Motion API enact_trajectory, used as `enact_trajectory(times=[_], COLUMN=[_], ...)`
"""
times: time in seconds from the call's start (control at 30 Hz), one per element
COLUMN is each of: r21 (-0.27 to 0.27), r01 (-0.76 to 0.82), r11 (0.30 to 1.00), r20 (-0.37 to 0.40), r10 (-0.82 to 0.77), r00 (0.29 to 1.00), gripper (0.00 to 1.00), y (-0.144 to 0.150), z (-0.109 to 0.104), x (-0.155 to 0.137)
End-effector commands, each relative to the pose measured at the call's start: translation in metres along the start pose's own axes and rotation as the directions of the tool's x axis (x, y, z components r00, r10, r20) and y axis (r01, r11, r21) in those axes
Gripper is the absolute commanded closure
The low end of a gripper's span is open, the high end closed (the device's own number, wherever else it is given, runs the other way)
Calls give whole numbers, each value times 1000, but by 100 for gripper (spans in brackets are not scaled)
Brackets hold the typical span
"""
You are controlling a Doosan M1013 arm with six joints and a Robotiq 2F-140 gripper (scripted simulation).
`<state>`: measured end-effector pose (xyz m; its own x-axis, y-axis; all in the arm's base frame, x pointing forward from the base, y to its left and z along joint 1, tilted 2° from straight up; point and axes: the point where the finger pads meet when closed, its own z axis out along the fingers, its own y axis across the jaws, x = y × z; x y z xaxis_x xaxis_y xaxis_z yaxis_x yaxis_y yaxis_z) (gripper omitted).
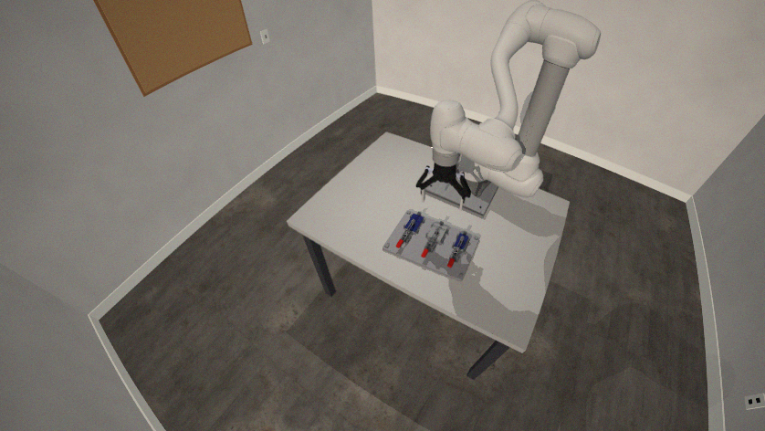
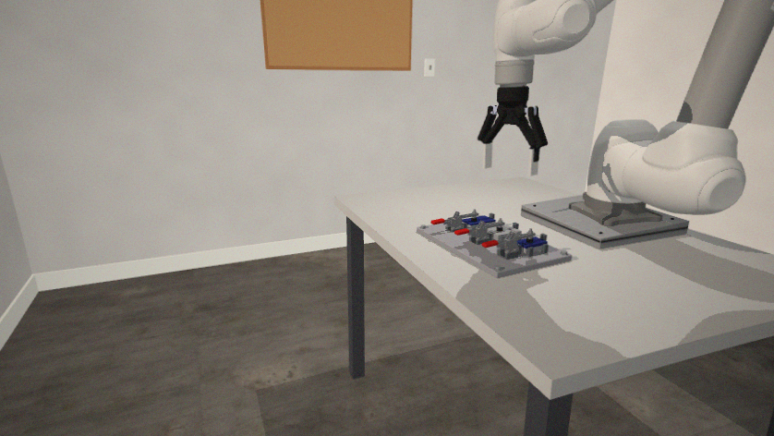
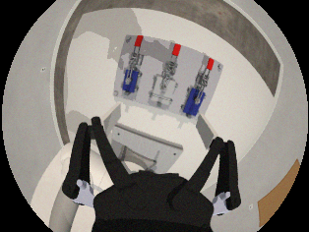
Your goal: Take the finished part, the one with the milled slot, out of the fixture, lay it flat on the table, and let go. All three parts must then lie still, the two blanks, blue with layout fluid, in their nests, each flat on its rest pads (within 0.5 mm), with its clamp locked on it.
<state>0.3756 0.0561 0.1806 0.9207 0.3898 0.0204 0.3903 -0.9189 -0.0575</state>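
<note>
My gripper (image 1: pixel 442 203) (image 2: pixel 511 168) (image 3: pixel 159 114) is open and empty, pointing down, high above the table on the robot-base side of the fixture plate (image 1: pixel 414 251) (image 2: pixel 465 248) (image 3: pixel 152 64). The bare silver part (image 1: pixel 443 234) (image 2: pixel 510 229) (image 3: pixel 162 89) sits in the middle nest. One blue blank (image 1: pixel 417 216) (image 2: pixel 489 218) (image 3: pixel 192 105) is in the nest at the top view's left, the other blue blank (image 1: pixel 460 235) (image 2: pixel 537 240) (image 3: pixel 133 87) at its right. Three red-handled clamps reach over the parts, handles low and pointing away from the base. The slot, exact seating and locking are too small to tell.
The table (image 1: pixel 342 203) (image 2: pixel 606 303) carries the fixture and the robot's base plate (image 1: pixel 473 204) (image 2: pixel 568 227) (image 3: pixel 148 143), which lies behind the fixture, close to the gripper in the top view. Small screws or buttons stand at the fixture plate's corners.
</note>
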Motion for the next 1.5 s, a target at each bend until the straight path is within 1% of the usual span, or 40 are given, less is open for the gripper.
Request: enact_trajectory(times=[0.0,0.07,0.17,0.27,0.67,0.7,1.47], r21=[-9,-9,-38,-49,-51,-51,-51], r01=[0,-1,-98,-140,-148,-148,-148], r11=[1000,1000,995,989,988,988,988], r20=[-5,-5,-19,-28,-29,-29,-30], r10=[0,0,97,139,146,146,146], r00=[1000,1000,995,990,989,989,989], gripper=[0,0,0,0,0,100,100], y=[2,2,2,2,2,2,2], z=[-3,-3,-8,-11,-11,-11,-11], x=[2,2,4,5,5,5,5])
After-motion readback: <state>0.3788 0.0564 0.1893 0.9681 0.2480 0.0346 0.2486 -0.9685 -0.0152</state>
